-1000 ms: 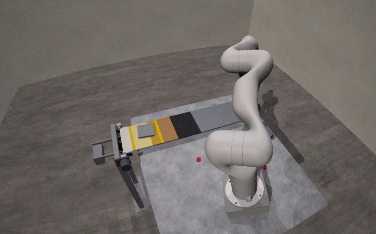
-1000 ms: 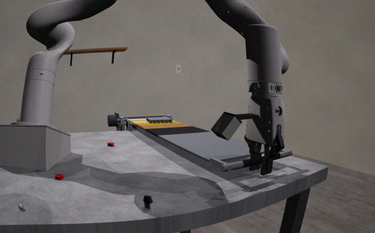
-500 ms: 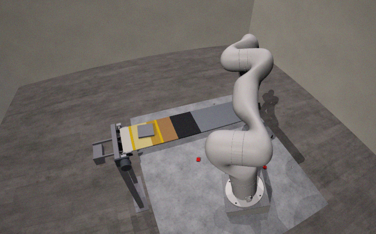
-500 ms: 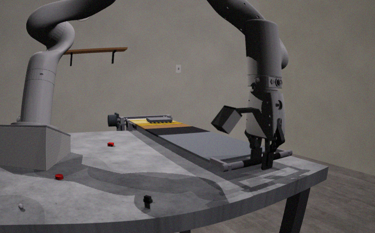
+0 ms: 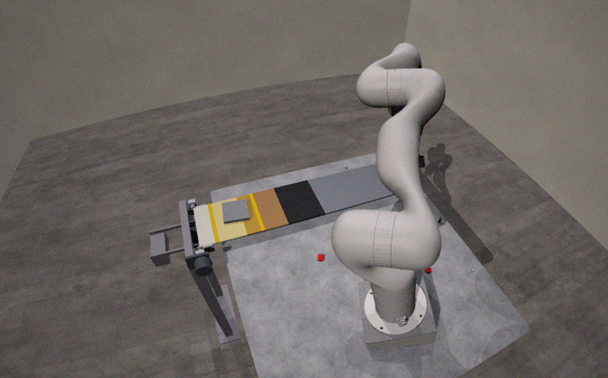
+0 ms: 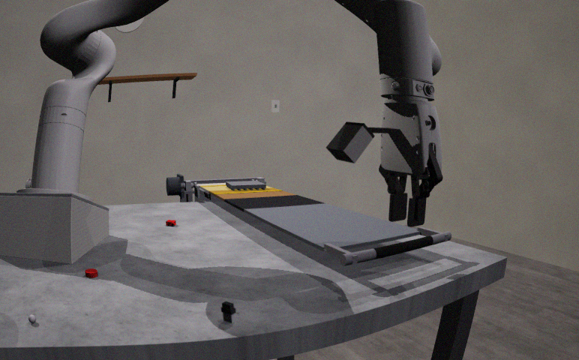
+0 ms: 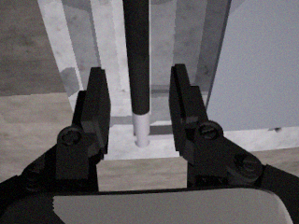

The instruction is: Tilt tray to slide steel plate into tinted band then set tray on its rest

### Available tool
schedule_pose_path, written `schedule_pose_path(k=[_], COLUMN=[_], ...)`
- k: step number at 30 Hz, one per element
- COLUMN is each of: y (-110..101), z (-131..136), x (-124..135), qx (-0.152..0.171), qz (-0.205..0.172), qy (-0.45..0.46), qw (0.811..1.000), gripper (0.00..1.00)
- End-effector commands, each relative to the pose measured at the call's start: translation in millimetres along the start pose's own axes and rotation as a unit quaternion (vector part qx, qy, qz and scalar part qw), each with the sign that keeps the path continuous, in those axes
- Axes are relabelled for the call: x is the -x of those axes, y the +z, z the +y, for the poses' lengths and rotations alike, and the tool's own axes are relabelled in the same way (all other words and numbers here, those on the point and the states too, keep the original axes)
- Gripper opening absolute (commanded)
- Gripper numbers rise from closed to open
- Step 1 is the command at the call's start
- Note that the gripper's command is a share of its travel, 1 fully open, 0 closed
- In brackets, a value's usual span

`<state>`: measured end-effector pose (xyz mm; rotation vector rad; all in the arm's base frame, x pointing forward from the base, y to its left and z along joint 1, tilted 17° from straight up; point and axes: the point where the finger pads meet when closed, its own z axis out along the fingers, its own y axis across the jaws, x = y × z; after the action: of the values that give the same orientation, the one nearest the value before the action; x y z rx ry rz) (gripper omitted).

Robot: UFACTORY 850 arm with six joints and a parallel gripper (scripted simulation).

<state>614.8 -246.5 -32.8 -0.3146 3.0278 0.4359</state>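
The long tray lies low and level on the table, with its black handle bar at the near end. The grey steel plate lies flat on the pale yellow band between the two solid yellow lines; its right edge is close to the right line. The plate also shows at the far end of the tray in the exterior view. My gripper hangs open and empty a little above the handle. In the wrist view the fingers straddle the bar from above without touching it. The arm hides the gripper in the top view.
The tray's pivot stand and motor stand at the far end. Two small red pieces, a small black piece and a white ball lie on the table. The arm's base block stands at the left.
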Motion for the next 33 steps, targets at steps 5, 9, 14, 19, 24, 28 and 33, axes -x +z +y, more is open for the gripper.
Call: schedule_pose_path(k=[5,9,14,19,24,28,33], y=[-39,-47,-53,-55,-55,-55,-55], z=[0,0,0,0,0,0,0], x=[1,1,1,1,1,1,1], qx=[-0.001,-0.001,-0.001,-0.001,-0.001,-0.001,-0.001], qz=[-0.001,-0.001,-0.001,-0.001,-0.001,-0.001,-0.001], qy=[0.000,0.000,0.000,0.000,0.000,0.000,0.000], qw=[1.000,1.000,1.000,1.000,1.000,1.000,1.000], gripper=[0.40,0.40,0.40,0.40,1.00,1.00,1.00])
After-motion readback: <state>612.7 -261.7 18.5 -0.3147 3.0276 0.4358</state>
